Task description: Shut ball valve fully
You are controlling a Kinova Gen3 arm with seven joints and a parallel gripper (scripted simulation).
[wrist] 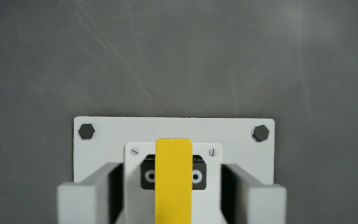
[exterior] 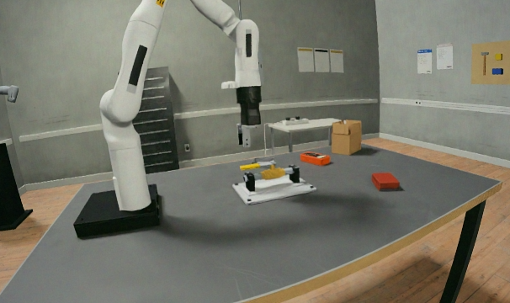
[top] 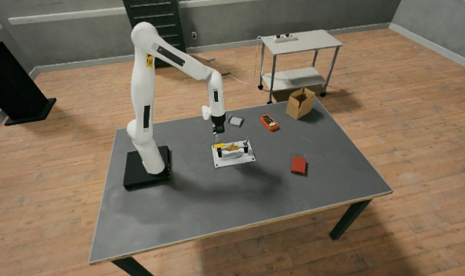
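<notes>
The ball valve point(top: 232, 149) sits on a white base plate point(top: 233, 155) in the middle of the grey table; it also shows in the exterior view point(exterior: 273, 174). Its yellow handle point(top: 219, 146) lies along the pipe and points toward the arm's side. My gripper point(top: 216, 136) hangs straight down a little above the end of the handle point(exterior: 250, 167). In the wrist view the handle point(wrist: 174, 180) runs between my two grey fingers with a gap on each side. The gripper is open and touches nothing.
A small grey tray point(top: 235, 121), an orange multimeter point(top: 268, 123) and a cardboard box point(top: 300, 103) lie behind the valve. A red block point(top: 298, 165) lies to its right. A metal cart point(top: 299, 57) stands beyond the table.
</notes>
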